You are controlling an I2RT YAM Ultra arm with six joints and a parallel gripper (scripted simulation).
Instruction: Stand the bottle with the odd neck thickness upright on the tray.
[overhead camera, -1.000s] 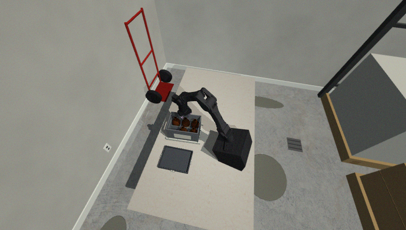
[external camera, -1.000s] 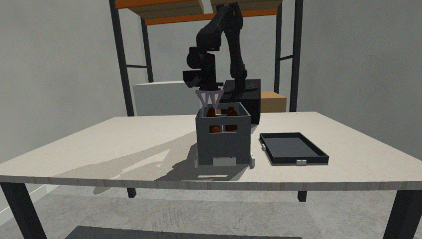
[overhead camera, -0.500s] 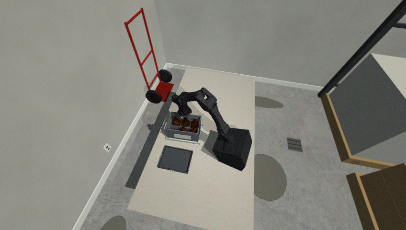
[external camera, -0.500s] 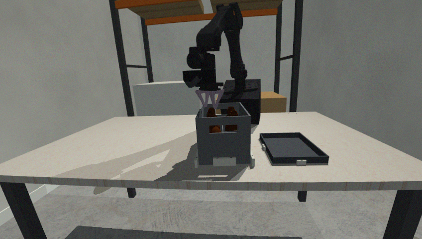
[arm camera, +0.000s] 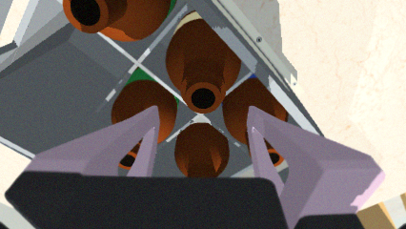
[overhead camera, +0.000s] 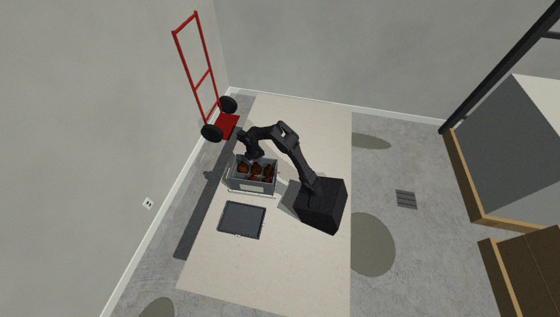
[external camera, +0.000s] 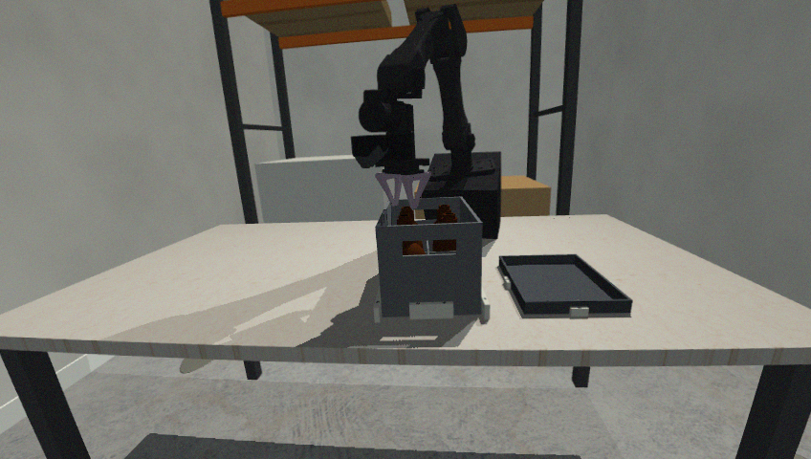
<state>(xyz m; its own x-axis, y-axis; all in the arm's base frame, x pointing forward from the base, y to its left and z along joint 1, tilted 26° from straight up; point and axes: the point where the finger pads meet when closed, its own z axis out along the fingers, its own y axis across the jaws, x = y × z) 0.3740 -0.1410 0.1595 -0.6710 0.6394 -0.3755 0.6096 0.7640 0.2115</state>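
Observation:
The grey crate stands on the table and holds several brown bottles; it also shows in the overhead view. In the wrist view one bottle stands right below and between my fingers, one beyond it, one at the left finger, one at the right finger, and one at the top left. My gripper is open and empty, with its lilac fingertips just above the crate's rim. The dark tray lies empty to the right of the crate.
The arm's black base stands on the table behind the crate. A red hand truck leans in the room's corner. A shelving rack with boxes stands behind the table.

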